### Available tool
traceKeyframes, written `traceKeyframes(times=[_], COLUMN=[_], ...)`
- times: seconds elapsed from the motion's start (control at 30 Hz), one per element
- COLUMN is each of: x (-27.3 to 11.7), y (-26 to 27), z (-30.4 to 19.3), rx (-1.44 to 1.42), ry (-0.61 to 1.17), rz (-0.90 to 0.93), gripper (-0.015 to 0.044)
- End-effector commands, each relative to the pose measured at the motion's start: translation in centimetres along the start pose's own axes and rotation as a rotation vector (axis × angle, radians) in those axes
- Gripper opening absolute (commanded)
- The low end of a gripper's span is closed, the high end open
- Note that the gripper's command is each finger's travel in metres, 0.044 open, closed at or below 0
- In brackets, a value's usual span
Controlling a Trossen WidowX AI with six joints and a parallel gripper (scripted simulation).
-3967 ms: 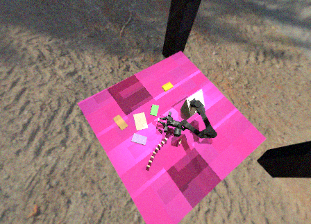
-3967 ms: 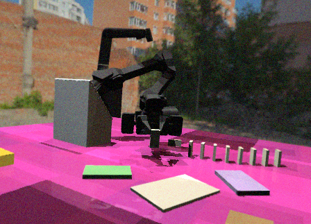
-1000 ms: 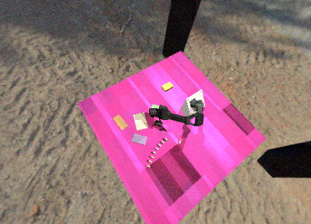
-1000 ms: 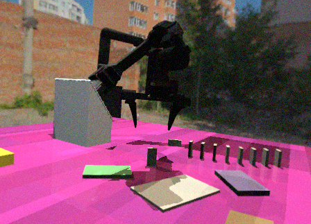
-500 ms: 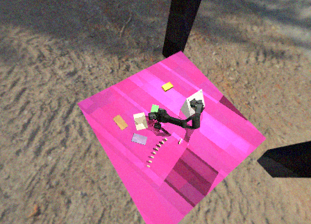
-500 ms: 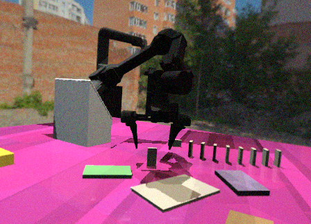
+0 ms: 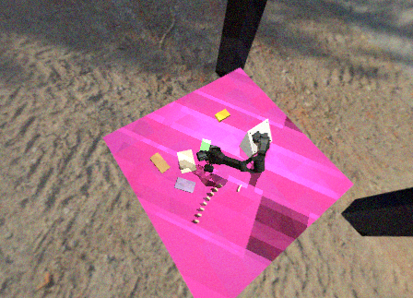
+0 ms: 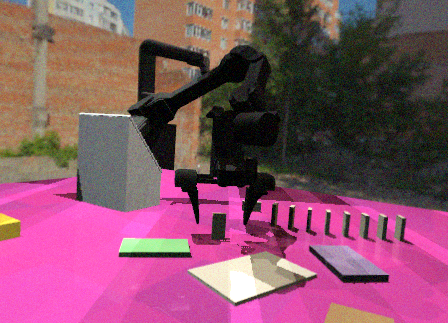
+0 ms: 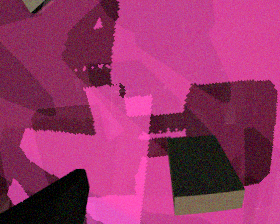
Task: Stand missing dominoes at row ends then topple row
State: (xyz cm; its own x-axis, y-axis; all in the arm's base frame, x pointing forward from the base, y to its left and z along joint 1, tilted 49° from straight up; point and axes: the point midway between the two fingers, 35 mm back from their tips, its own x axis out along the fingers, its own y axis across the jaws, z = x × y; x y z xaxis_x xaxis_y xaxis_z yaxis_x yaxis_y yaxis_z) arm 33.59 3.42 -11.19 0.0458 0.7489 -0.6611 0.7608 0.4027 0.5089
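A row of several dominoes (image 7: pixel 202 208) (image 8: pixel 328 222) stands upright. A separate domino (image 8: pixel 218 226) (image 9: pixel 206 165) stands upright left of the row in the exterior view; the arm hides it in the top view. Another domino (image 7: pixel 239 188) seems to lie on its side near the row's upper end in the top view, partly behind a finger in the exterior view. My gripper (image 7: pixel 205 161) (image 8: pixel 222 222) (image 9: pixel 189 172) is wide open and empty, pointing down. The separate domino shows between its fingers in the wrist view, nearer the right one. Whether the tips are level with it is unclear.
A green slab (image 7: pixel 206 145) (image 8: pixel 155 247), a cream slab (image 7: pixel 185 159) (image 8: pixel 230 282) and a purple slab (image 7: pixel 185 184) (image 8: pixel 350 263) lie near the gripper. An orange slab (image 7: pixel 159 162) and a yellow block (image 7: pixel 222 114) lie farther off. The pink table (image 7: pixel 300 172) has a grey block (image 8: pixel 107 162) by the arm's base.
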Motion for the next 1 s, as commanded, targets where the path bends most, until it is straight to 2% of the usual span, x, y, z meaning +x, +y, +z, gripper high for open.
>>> traceKeyframes(times=[0.0, 0.37, 0.7, 0.97], x=[0.5, 0.5, 0.2, -10.2], y=[-0.5, -0.5, -0.5, -0.2], z=[-0.2, -0.2, -0.1, 0.6], rx=[0.018, 0.018, 0.018, 0.013], ry=[0.009, 0.009, 0.008, -0.003], rz=[-0.001, -0.001, -0.001, -0.009], gripper=[0.0387, 0.0107, 0.0107, 0.0107])
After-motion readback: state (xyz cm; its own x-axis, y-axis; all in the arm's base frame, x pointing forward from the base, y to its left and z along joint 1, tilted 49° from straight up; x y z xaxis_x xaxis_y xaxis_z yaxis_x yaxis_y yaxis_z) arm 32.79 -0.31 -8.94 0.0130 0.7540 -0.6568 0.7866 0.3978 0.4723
